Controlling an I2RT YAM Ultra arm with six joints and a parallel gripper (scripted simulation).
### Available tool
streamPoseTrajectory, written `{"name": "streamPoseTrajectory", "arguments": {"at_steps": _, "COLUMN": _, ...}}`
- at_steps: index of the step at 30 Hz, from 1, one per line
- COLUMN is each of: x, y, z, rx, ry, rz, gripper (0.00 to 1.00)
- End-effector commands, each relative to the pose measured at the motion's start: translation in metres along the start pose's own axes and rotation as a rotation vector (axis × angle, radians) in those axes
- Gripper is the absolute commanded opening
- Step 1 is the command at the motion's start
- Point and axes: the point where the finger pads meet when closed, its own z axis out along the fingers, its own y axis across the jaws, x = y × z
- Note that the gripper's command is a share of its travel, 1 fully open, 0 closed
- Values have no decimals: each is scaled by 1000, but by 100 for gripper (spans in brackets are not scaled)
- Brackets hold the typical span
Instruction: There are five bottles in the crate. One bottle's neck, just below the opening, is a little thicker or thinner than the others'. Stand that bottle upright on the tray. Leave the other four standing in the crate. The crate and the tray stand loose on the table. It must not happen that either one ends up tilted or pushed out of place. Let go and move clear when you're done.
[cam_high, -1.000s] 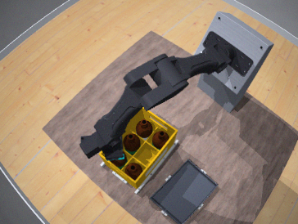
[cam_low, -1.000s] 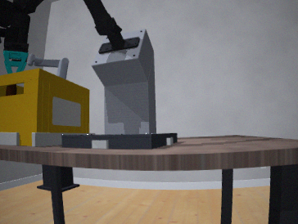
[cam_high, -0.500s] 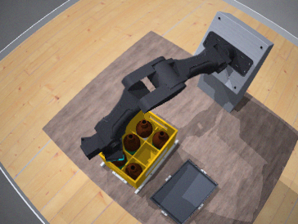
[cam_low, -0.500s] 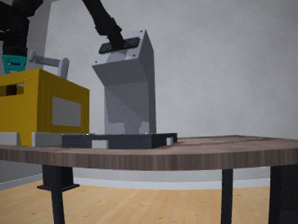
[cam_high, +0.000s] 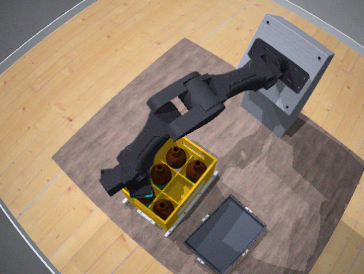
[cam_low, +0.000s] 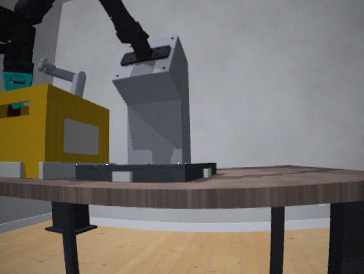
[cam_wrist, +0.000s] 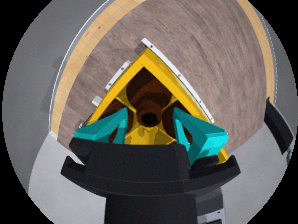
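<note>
The yellow crate (cam_high: 192, 198) (cam_low: 80, 112) (cam_wrist: 175, 89) holds brown bottles. Four show in the top view: bottle (cam_high: 176, 158), bottle (cam_high: 160, 175), bottle (cam_high: 196, 171) and bottle (cam_high: 163, 208), all upright. A fifth bottle (cam_wrist: 149, 105) stands in the crate's corner compartment, largely hidden by the arm in the top view. My gripper (cam_low: 16, 106) (cam_wrist: 150, 111) is open, its teal fingers lowered into the crate's top on either side of this bottle's neck, with gaps visible in the wrist view. Which neck differs, I cannot tell. The dark tray (cam_high: 220, 241) (cam_low: 150, 173) bears nothing.
One crate compartment (cam_high: 177, 190) has no bottle. The tray lies beside the crate, with a narrow gap between them. The arm (cam_high: 187, 105) reaches over the crate from its grey base block (cam_high: 300, 55) (cam_low: 155, 115). A grey jointed shape (cam_low: 62, 73) shows behind the crate.
</note>
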Motion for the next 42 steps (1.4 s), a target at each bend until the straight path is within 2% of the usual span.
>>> {"name": "streamPoseTrajectory", "arguments": {"at_steps": 1, "x": -20, "y": 11, "z": -10, "rx": -21, "ry": -59, "rz": -6, "gripper": 61}}
{"name": "streamPoseTrajectory", "arguments": {"at_steps": 7, "x": -17, "y": 9, "z": -5, "rx": -17, "ry": -48, "rz": -4, "gripper": 61}}
{"name": "streamPoseTrajectory", "arguments": {"at_steps": 42, "x": -17, "y": 9, "z": -4, "rx": -17, "ry": -48, "rz": -4, "gripper": 61}}
